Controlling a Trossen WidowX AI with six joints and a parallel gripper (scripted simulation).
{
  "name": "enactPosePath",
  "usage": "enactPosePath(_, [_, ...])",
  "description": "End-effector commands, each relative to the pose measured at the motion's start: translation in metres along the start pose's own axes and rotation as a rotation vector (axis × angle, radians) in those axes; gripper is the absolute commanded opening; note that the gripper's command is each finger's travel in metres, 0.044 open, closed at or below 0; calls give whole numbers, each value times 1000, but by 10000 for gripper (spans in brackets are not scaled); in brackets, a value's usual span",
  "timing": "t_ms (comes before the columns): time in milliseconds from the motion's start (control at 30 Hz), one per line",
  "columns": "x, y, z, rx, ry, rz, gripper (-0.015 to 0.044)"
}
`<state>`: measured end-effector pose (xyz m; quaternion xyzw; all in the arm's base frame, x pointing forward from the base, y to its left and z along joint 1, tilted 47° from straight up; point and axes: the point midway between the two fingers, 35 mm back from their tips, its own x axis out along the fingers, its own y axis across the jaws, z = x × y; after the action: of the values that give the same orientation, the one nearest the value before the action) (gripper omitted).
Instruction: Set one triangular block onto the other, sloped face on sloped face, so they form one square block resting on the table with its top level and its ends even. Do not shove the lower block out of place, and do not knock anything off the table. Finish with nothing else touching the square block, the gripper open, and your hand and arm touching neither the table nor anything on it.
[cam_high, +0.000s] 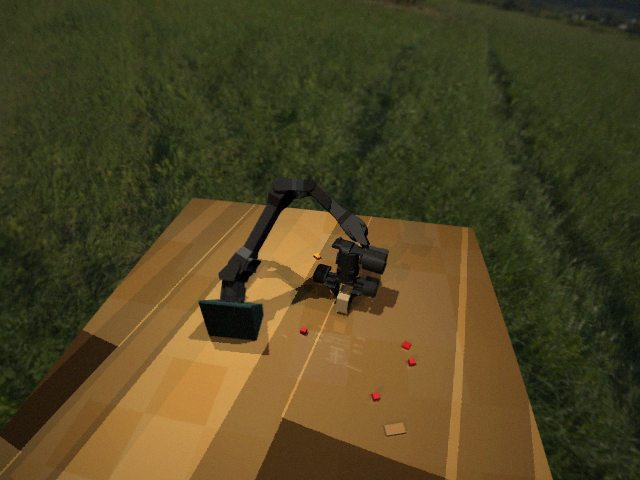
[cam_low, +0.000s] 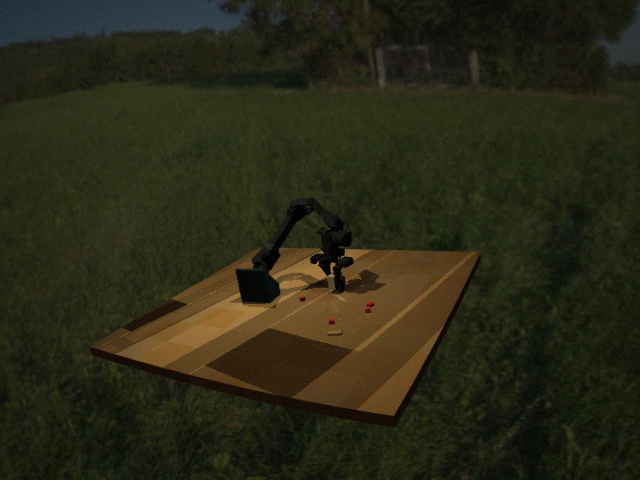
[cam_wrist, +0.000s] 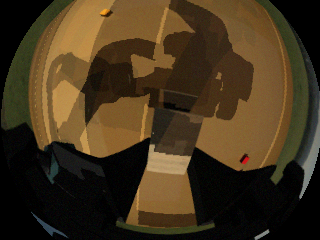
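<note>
My gripper (cam_high: 342, 290) (cam_low: 332, 275) (cam_wrist: 168, 144) points down and is shut on a pale triangular block (cam_high: 342, 304) (cam_low: 331, 282) (cam_wrist: 175, 131). In the wrist view the held block fills the space between the fingers, its near end lit and the rest in shadow. The other triangular block (cam_wrist: 180, 100) shows as a dark, shadowed shape just beyond the far end of the held block. Most of it is hidden by the held block, and in the top and exterior views I cannot make it out separately. I cannot tell whether the two blocks touch or how their slopes lie.
Several small red cubes (cam_high: 303, 330) (cam_high: 406, 345) (cam_high: 375, 396) (cam_low: 302, 298) (cam_wrist: 244, 159) lie on the table. A flat tan piece (cam_high: 394, 429) (cam_low: 334, 333) lies toward the front. A small orange piece (cam_high: 316, 256) (cam_wrist: 105, 12) lies behind the gripper. A dark teal panel (cam_high: 232, 320) (cam_low: 255, 286) stands at the arm's base.
</note>
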<state>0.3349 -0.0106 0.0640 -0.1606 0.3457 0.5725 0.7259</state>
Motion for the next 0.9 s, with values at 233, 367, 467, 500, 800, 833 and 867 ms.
enactPosePath(233, [0, -1, 2, 4, -5, -7, 0])
enactPosePath(367, [1, -1, 3, 4, -5, -7, 0])
enactPosePath(467, [3, -1, 3, 4, -5, -7, 0])
enactPosePath(500, [3, -1, 4, 4, -5, -7, 0])
enactPosePath(800, [9, -1, 6, 3, -5, -7, 0])
enactPosePath(833, [9, -1, 6, 3, -5, -7, 0])
enactPosePath(867, [10, -1, 7, 3, -5, -7, 0])
